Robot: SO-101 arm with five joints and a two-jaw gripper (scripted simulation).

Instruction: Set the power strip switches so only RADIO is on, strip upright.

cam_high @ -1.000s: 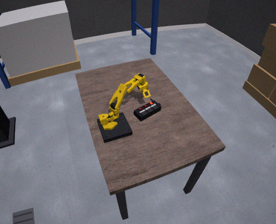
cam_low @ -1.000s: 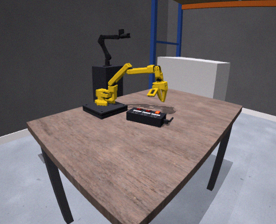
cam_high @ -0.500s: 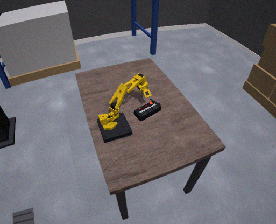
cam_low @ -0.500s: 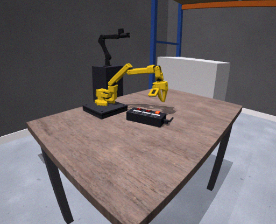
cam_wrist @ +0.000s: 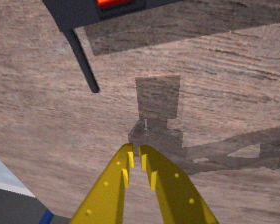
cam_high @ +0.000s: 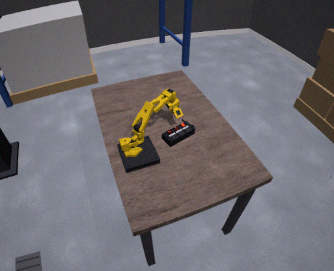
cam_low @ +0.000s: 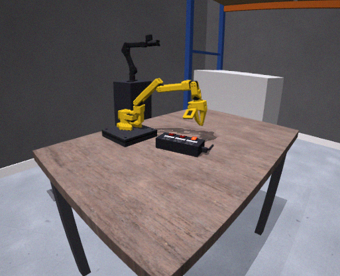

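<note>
You can't read any lettering on the strip (cam_high: 178, 133): its label bars show only as pale smudges in the top and exterior views, and the wrist view catches just one corner with part of a lit orange-red switch (cam_wrist: 113, 3). The strip lies flat on the bench (cam_high: 194, 182), switches up, just beside the arm's base (cam_high: 139, 158). Its long axis runs from near the base out to the cord stub (cam_low: 209, 148) at the far end. The gripper (cam_low: 200, 120) hangs above the bench just past the cord end, fingers clenched on nothing, not touching the strip.
</note>
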